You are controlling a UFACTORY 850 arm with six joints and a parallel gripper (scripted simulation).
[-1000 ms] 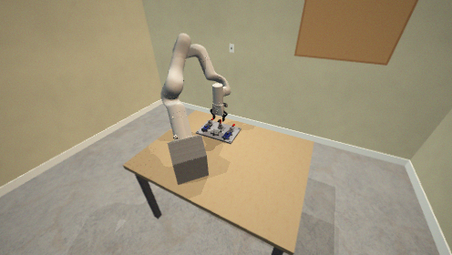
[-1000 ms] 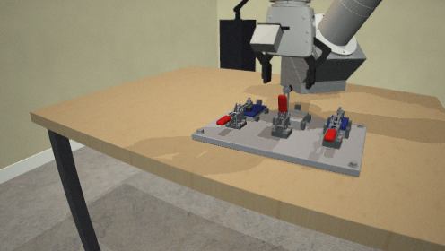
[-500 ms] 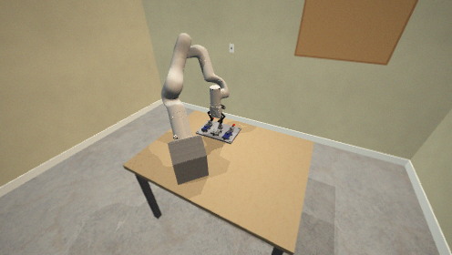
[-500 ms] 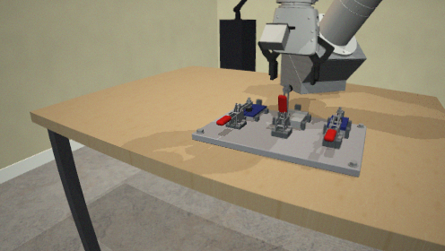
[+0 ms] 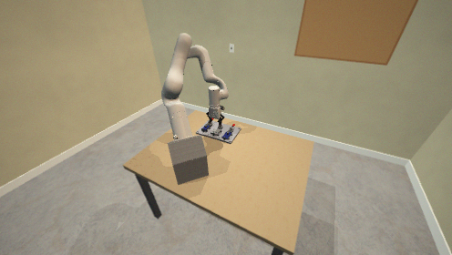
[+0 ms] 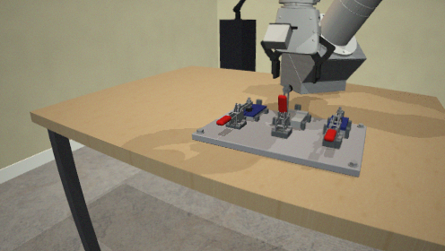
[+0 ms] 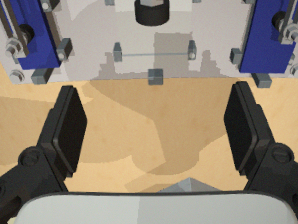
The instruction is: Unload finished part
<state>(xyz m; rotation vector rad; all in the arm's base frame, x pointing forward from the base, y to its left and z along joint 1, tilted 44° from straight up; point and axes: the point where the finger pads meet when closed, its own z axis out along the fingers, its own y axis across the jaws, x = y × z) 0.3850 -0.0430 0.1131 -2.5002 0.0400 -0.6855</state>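
Note:
The grey fixture plate point(image 6: 287, 143) lies on the table and holds three nests. Blue blanks sit in the left nest point(image 6: 254, 109) and the right nest point(image 6: 339, 123), and their clamps' red handles point(image 6: 222, 120) point(image 6: 330, 135) lie flat. The middle clamp's red handle point(image 6: 283, 103) stands upright. The grey finished part point(image 6: 300, 117) sits in the middle nest behind it. My gripper point(image 6: 293, 82) is open and empty, just above the plate's far edge behind the middle nest. In the wrist view my fingers straddle bare table, with the grey part point(image 7: 154, 48) and both blanks point(image 7: 33, 30) point(image 7: 266, 26) ahead.
The fixture point(image 5: 220, 132) sits near the table's far edge. The arm's grey base block point(image 5: 188, 159) stands on the table's left side. A dark box point(image 6: 238, 42) stands behind the table in the exterior view.

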